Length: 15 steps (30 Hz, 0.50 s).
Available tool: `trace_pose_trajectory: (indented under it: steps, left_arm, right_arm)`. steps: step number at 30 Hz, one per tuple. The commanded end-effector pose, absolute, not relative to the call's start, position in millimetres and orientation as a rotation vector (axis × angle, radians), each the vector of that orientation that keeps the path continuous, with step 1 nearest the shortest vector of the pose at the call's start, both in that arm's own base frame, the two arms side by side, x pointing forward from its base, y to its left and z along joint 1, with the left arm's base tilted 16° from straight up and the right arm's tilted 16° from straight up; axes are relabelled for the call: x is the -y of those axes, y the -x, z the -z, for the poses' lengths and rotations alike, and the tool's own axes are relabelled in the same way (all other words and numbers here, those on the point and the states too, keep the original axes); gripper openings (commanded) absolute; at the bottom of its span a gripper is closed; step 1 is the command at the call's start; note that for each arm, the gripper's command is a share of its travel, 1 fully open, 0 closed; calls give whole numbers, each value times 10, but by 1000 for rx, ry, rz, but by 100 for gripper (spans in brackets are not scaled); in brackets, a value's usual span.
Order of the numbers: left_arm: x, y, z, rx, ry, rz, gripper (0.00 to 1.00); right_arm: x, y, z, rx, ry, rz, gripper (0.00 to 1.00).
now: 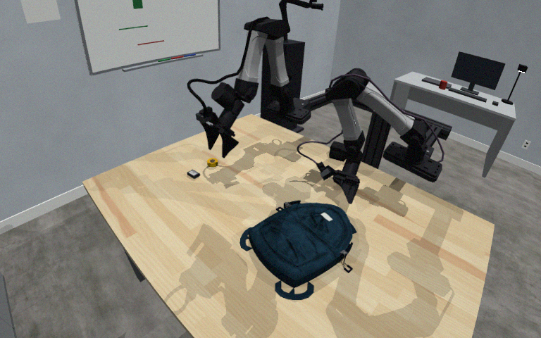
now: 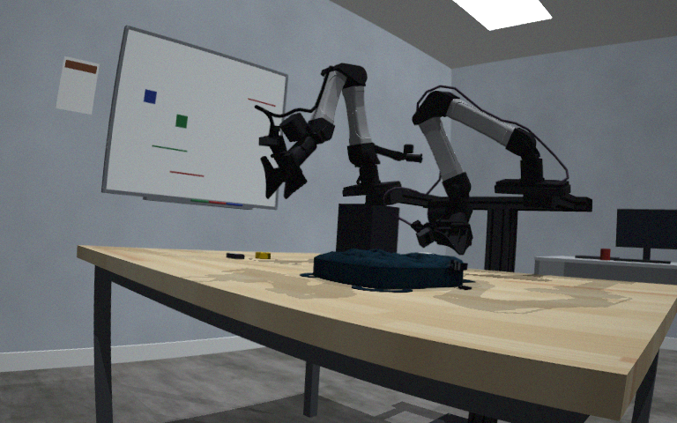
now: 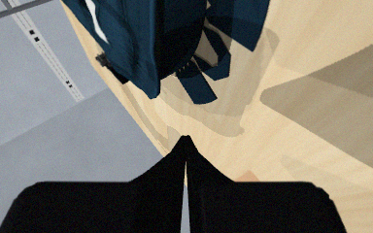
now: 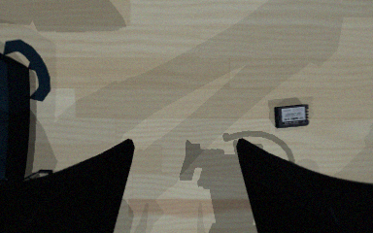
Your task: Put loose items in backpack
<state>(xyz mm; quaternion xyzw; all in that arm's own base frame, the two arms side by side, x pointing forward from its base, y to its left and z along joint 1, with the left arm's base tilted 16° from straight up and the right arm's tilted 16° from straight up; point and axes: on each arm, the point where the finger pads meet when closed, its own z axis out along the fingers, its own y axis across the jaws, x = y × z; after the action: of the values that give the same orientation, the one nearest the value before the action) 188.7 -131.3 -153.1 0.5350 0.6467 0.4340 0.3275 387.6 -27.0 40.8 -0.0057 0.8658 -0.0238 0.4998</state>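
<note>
The dark blue backpack (image 1: 295, 246) (image 2: 389, 270) (image 3: 180, 24) lies flat on the table, its flap down over the opening. A small black block with a pale label (image 1: 193, 174) (image 2: 234, 256) (image 4: 291, 116) and a small yellow ring-like item (image 1: 209, 163) (image 2: 262, 255) lie on the far left of the table in the top and exterior views. My left gripper (image 1: 350, 201) (image 2: 464, 252) (image 3: 186, 138) is shut and empty, near the backpack's rounded, white-labelled end. My right gripper (image 1: 217, 153) (image 2: 278, 197) (image 4: 185, 142) is open and empty, above the table near the two items. The yellow item is hidden in the right wrist view.
Strap loops (image 1: 294, 296) (image 4: 45, 80) stick out from the backpack onto the wooden table (image 1: 119, 207) (image 2: 299, 314). A buckle (image 1: 347, 267) hangs off its side in the top view. The arms' bases stand behind the table's far edge.
</note>
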Motion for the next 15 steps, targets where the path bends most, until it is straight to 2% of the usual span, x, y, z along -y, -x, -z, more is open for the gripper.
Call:
trace_pose_trajectory:
  steps: [1,15]
  left_arm:
    - [1378,-2023,1559,-1665,-1416,-1080,0]
    - [1471,-2178,1532,-1666,-1399,-1061,0]
  right_arm:
    - [253,-3907,-463,-2077,20,55,90]
    - [253,-3907,-463,-2077,20,55,90]
